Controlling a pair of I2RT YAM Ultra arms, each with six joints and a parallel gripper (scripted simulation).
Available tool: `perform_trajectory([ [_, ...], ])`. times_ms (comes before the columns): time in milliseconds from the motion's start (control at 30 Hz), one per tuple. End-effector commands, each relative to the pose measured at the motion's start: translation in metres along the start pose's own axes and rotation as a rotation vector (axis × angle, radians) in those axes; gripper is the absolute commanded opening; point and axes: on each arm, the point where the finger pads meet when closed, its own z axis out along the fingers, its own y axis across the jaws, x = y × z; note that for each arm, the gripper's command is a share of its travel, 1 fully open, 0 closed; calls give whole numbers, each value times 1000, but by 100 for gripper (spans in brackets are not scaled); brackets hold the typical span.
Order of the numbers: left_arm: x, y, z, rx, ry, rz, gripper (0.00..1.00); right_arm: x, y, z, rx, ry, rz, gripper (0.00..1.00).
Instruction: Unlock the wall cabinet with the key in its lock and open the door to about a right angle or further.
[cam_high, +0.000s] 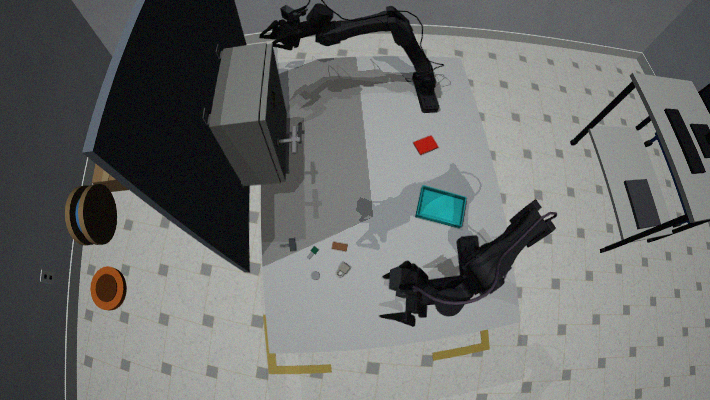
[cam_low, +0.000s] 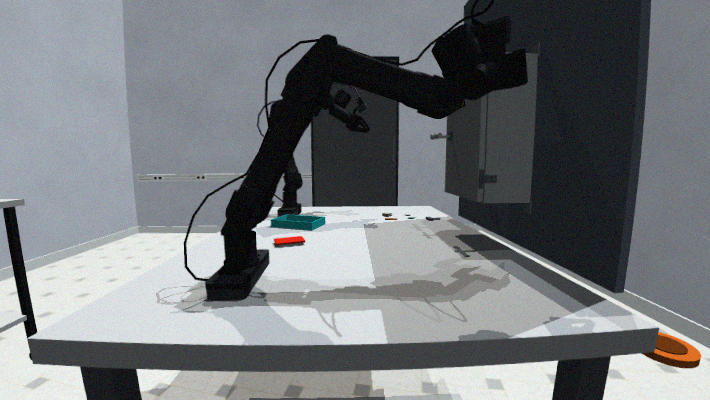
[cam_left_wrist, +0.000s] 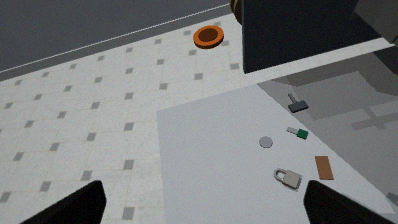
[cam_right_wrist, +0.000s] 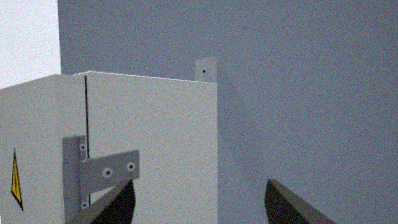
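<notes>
The grey wall cabinet (cam_high: 239, 87) (cam_low: 510, 130) (cam_right_wrist: 175, 115) hangs on a dark panel. Its door (cam_high: 276, 125) (cam_low: 462, 160) (cam_right_wrist: 32, 120) is shut. A pale cross-shaped piece (cam_high: 294, 139) (cam_low: 439, 136) sticks out from the door front; I cannot tell key from handle in it. My right gripper (cam_high: 267, 41) (cam_right_wrist: 199, 189) is partly open and empty, close to the hinge-side end of the cabinet, with a hinge (cam_right_wrist: 111, 171) near one finger in the right wrist view. My left gripper (cam_high: 382, 296) (cam_left_wrist: 204, 190) is open and empty above the table, away from the cabinet.
The dark panel (cam_high: 175, 100) (cam_low: 575, 200) stands behind the cabinet. On the table (cam_high: 320, 320) (cam_low: 175, 320) are a teal tray (cam_high: 442, 207) (cam_low: 298, 222), a red block (cam_high: 425, 145) (cam_low: 289, 241), a padlock (cam_high: 343, 269) (cam_left_wrist: 290, 179), a brown block (cam_high: 339, 246) (cam_left_wrist: 324, 167) and other small items.
</notes>
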Motion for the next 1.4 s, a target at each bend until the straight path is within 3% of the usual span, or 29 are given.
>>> perform_trajectory([
  [0, -14, -57, -33, 79, -149, -41, 100, -89, 34, 26, 169, -141, 28, 64],
  [100, -13, -92, -51, 109, -200, -63, 100, -96, 84, 43, 188, -142, 114, 64],
  [167, -13, -92, -51, 109, -200, -63, 100, -96, 84, 43, 188, -142, 114, 64],
  [200, -12, -104, -57, 120, -218, -68, 100, -69, 96, 55, 195, -100, 174, 64],
  [300, -8, -141, -74, 175, -270, -58, 100, -59, 167, 74, 140, -67, 322, 64],
  [400, -7, -162, -85, 205, -306, -62, 100, -33, 204, 88, 161, -17, 464, 64],
  [567, -7, -184, -96, 241, -347, -69, 100, 11, 220, 99, 299, 7, 663, 64],
  [733, -7, -195, -100, 260, -363, -70, 100, 28, 228, 101, 376, -22, 776, 64],
  [1000, -7, -217, -109, 306, -394, -73, 100, 84, 250, 94, 621, -135, 1044, 64],
  [1100, -6, -226, -112, 328, -402, -70, 100, 101, 275, 81, 705, -189, 1122, 64],
  [1233, -5, -236, -115, 357, -405, -62, 100, 130, 318, 68, 735, -196, 1224, 64],
  [1367, -3, -239, -115, 368, -401, -57, 100, 142, 330, 64, 733, -172, 1276, 64],
])
